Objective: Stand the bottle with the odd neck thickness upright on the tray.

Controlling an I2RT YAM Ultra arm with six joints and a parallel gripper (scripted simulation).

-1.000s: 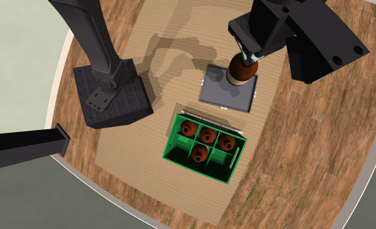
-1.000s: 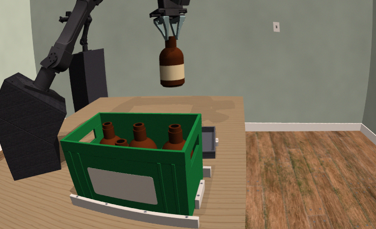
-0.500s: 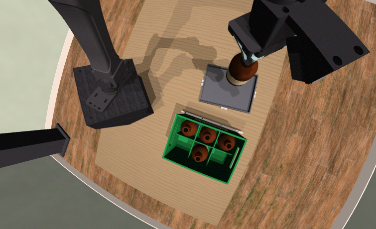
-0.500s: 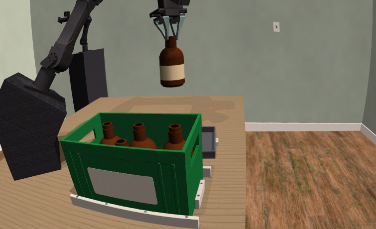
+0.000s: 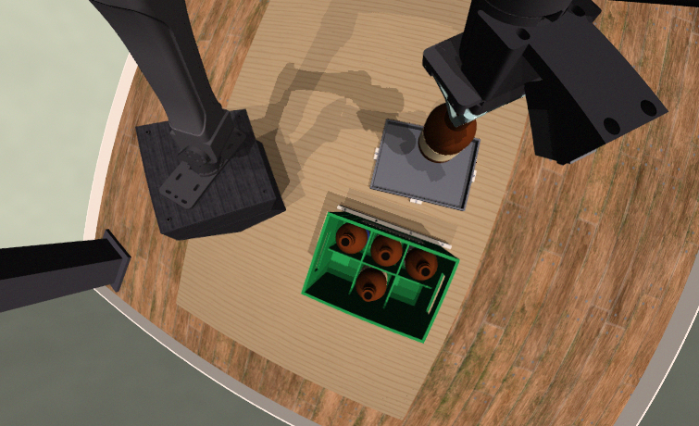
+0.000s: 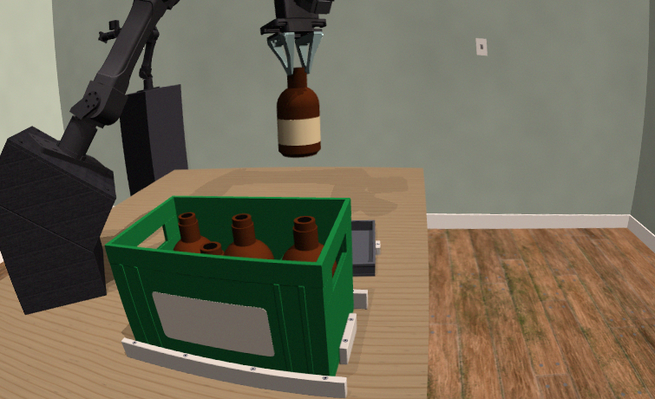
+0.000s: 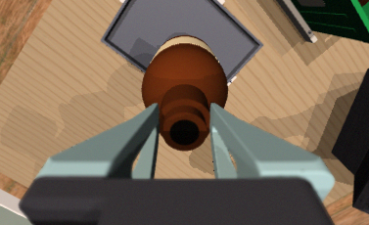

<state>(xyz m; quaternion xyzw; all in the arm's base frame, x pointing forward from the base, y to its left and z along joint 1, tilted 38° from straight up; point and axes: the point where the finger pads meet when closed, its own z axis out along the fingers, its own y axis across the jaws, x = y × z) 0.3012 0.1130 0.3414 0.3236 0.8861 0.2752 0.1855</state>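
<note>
My gripper (image 6: 298, 71) (image 7: 184, 112) is shut on the neck of a brown bottle (image 5: 447, 131) (image 6: 298, 106) (image 7: 182, 73) with a cream label. The bottle hangs upright, well above the table. The grey tray (image 5: 402, 174) (image 6: 364, 270) (image 7: 131, 29) lies below it and looks empty. The green crate (image 5: 362, 316) (image 6: 220, 272) (image 7: 337, 29) holds the other four bottles, all upright: three in one row (image 5: 351, 238) (image 5: 386, 250) (image 5: 421, 264), and one (image 5: 371, 285) in the middle of the other row. I cannot tell the neck widths apart.
White strips (image 5: 394, 227) (image 6: 231, 369) lie beside the crate, between it and the tray and on its other sides. Small white blocks (image 5: 416, 201) stand at the tray's edges. The arm's dark base block (image 5: 219, 195) (image 6: 52, 223) stands at the table's side.
</note>
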